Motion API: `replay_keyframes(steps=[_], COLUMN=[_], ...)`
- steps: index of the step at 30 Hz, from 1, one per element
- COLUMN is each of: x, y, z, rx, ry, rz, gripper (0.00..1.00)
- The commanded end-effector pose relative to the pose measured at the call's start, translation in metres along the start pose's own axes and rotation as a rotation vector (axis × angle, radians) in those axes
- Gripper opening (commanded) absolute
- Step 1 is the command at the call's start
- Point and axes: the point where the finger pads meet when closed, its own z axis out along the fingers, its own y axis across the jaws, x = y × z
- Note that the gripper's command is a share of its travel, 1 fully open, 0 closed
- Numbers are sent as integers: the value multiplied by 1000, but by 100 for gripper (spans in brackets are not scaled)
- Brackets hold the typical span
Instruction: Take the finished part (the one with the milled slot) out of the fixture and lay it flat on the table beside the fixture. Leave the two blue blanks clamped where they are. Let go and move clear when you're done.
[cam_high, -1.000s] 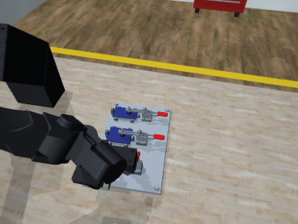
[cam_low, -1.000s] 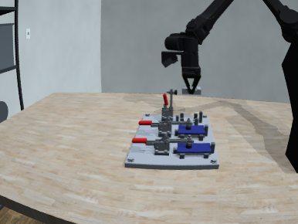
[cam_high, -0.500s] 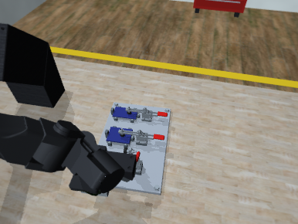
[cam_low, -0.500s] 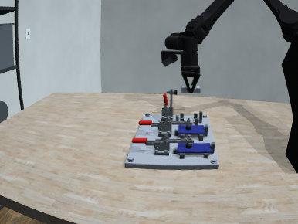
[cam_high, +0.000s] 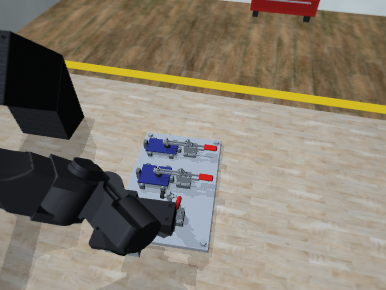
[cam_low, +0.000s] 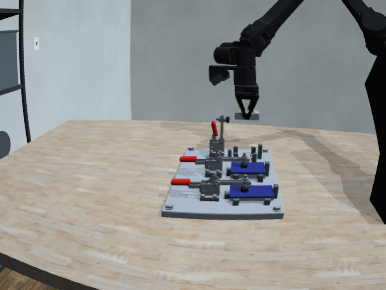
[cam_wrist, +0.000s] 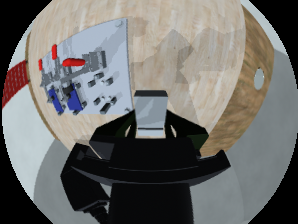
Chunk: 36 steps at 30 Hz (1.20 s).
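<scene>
arm (cam_high: 67, 192) (cam_low: 274, 25): matte black | joints: rounded, cylindrical | fingers (cam_low: 247, 116): black, angular

Bright, even light casts soft-toned shadows across the tabletop; the wrist view bulges, fisheye-like.
</scene>
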Motion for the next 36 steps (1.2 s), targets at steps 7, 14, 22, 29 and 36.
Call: replay_keyframes(steps=[7, 14, 22, 29, 36], x=[-7, -11, -9, -8, -7], y=[-22, -20, -21, -22, -19], z=[-7, -10, -8, -6, -5], rx=[16, 18, 18, 17, 14], ry=[-20, -28, -23, -20, -16], rz=[24, 18, 21, 23, 17], gripper=[0, 0, 0, 0, 0])
